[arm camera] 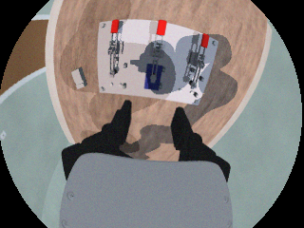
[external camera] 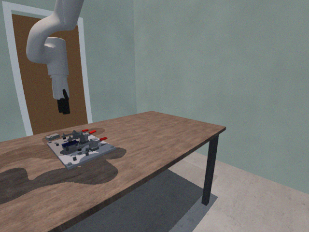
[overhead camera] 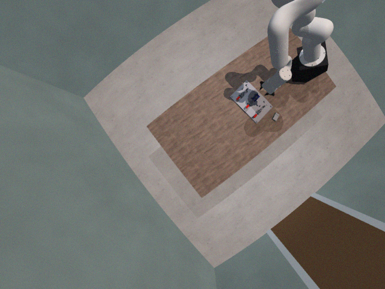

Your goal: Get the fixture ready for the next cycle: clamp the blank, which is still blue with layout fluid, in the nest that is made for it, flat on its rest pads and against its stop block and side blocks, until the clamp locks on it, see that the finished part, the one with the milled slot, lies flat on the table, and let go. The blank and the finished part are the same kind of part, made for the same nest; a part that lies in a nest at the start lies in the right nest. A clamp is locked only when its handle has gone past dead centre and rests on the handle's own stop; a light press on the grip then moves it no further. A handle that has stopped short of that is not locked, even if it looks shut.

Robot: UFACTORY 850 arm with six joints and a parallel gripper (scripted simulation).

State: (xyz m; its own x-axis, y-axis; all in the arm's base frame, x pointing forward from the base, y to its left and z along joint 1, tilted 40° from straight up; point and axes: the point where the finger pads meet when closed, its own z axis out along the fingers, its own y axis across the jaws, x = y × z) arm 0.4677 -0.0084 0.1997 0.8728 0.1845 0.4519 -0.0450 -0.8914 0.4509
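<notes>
The grey fixture plate (overhead camera: 260, 117) (external camera: 76, 161) (arm camera: 136, 40) lies on the wooden table (external camera: 162, 139) and carries three toggle clamps with red grips (arm camera: 114, 26) (arm camera: 161, 26) (arm camera: 204, 40). The blue blank (overhead camera: 254, 97) (external camera: 69, 144) (arm camera: 152, 76) lies in the middle nest. Whether its clamp handle is fully over is too small to tell. The grey finished part (overhead camera: 275, 116) (external camera: 52, 136) (arm camera: 79, 76) lies flat on the table beside the plate. My gripper (overhead camera: 264, 88) (external camera: 63, 111) (arm camera: 152, 113) hangs high above the table, on the base side of the plate. It is partly open and empty.
The arm's black base block (overhead camera: 310, 67) stands at the table's end behind the plate. A brown door (external camera: 37, 99) is in the wall behind the table. The arm's shadow lies over the plate and the table around it.
</notes>
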